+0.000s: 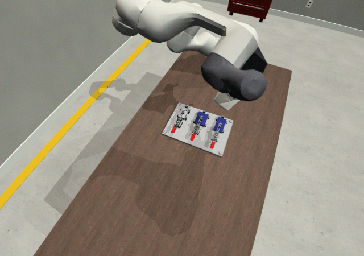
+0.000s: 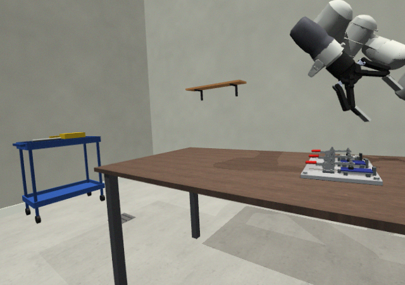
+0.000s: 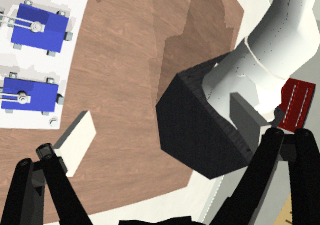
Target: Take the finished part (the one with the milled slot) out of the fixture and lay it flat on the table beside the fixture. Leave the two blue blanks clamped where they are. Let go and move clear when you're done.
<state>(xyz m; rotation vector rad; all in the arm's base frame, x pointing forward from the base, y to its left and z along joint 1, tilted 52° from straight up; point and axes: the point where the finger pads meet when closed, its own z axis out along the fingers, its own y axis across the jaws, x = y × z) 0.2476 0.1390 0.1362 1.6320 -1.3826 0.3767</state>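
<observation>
Gripper (image 2: 361, 94) spread wide and empty, high above the table at the upper right of the exterior view.

The grey fixture plate (image 1: 187, 138) lies mid-table (image 1: 141, 188). In the top view the slotted grey finished part (image 1: 184, 113) sits clamped in its leftmost station, with the two blue blanks (image 1: 201, 117) (image 1: 220, 124) clamped to its right. Each toggle clamp ends in a red handle (image 1: 173, 129). A blue cart (image 2: 19, 143) stands at the exterior view's left.
</observation>
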